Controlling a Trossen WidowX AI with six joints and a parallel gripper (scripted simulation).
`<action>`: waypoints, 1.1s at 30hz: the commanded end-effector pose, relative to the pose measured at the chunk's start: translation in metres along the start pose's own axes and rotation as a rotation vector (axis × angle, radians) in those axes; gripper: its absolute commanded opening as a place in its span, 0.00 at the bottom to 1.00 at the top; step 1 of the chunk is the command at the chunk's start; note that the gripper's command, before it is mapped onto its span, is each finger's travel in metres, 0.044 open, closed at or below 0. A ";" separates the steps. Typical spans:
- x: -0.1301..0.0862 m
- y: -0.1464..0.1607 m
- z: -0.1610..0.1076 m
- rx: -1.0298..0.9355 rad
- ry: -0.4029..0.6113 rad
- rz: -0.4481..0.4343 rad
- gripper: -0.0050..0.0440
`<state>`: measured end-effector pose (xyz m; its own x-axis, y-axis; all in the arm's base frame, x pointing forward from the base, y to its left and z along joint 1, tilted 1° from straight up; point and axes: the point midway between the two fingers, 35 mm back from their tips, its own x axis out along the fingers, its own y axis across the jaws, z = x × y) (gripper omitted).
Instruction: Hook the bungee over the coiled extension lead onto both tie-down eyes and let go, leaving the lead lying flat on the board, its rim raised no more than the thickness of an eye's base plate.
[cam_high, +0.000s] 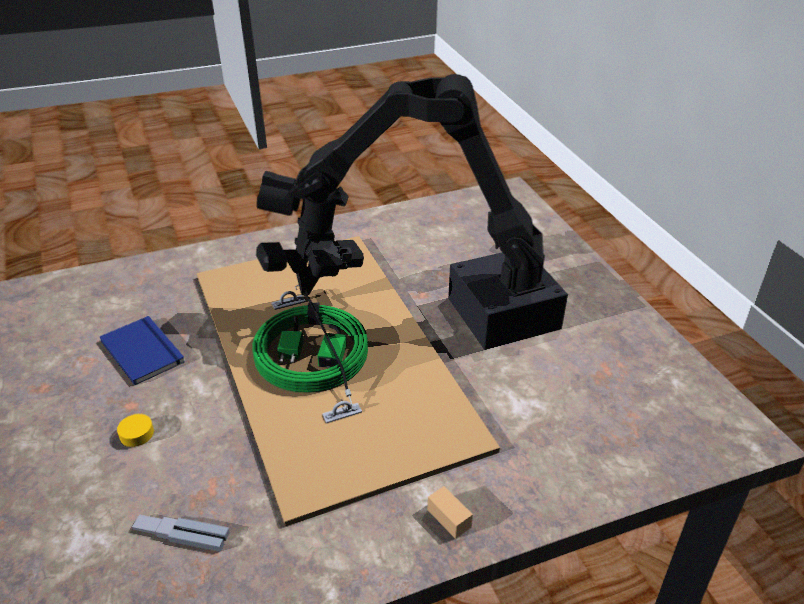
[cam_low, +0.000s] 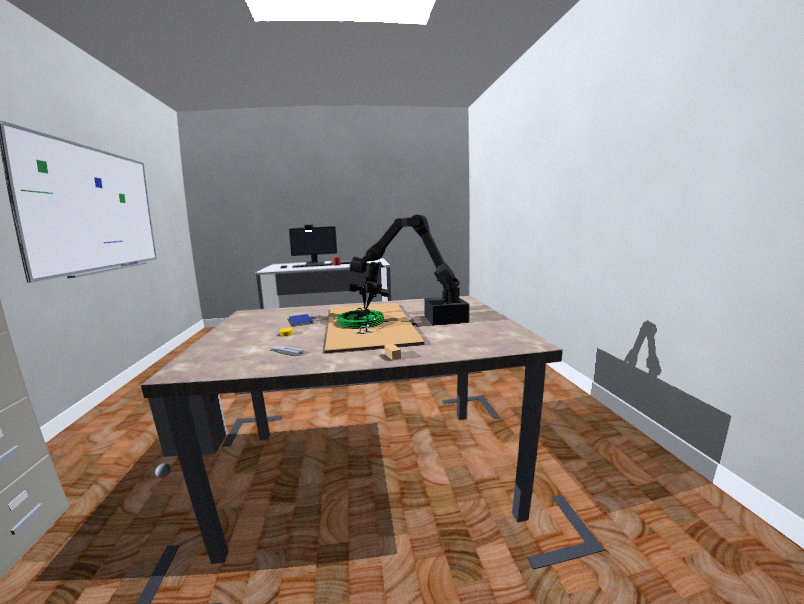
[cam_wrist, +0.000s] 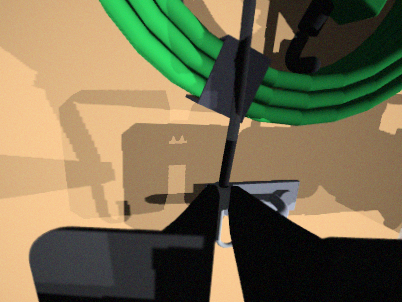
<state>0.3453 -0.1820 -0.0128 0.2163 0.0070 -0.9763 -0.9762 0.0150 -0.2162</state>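
The green coiled lead (cam_high: 310, 349) lies on the tan board (cam_high: 363, 416), between two grey tie-down eyes. The black bungee (cam_high: 332, 347) runs across the coil from the near eye (cam_high: 341, 411) up to my gripper (cam_high: 305, 286). My gripper hangs just above the far eye (cam_high: 289, 300). In the wrist view my gripper (cam_wrist: 221, 194) is shut on the bungee's hook end (cam_wrist: 225, 239). The cord (cam_wrist: 235, 115) stretches away over the coil (cam_wrist: 300, 95). The far eye's plate (cam_wrist: 272, 197) sits just behind my fingertips. Whether the near hook sits in its eye is too small to tell.
A blue notebook (cam_high: 140, 349), a yellow disc (cam_high: 135, 430) and a grey tool (cam_high: 180, 532) lie left of the board. A small wooden block (cam_high: 449, 511) sits near the table's front edge. The arm's base (cam_high: 506, 305) stands right of the board.
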 end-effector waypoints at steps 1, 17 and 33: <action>0.003 0.003 -0.018 0.022 0.038 -0.011 0.00; 0.007 0.003 -0.015 0.025 0.029 -0.023 0.00; 0.002 -0.003 -0.010 0.013 0.018 -0.033 0.00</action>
<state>0.3440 -0.1813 -0.0262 0.2219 0.0247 -0.9748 -0.9749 0.0218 -0.2214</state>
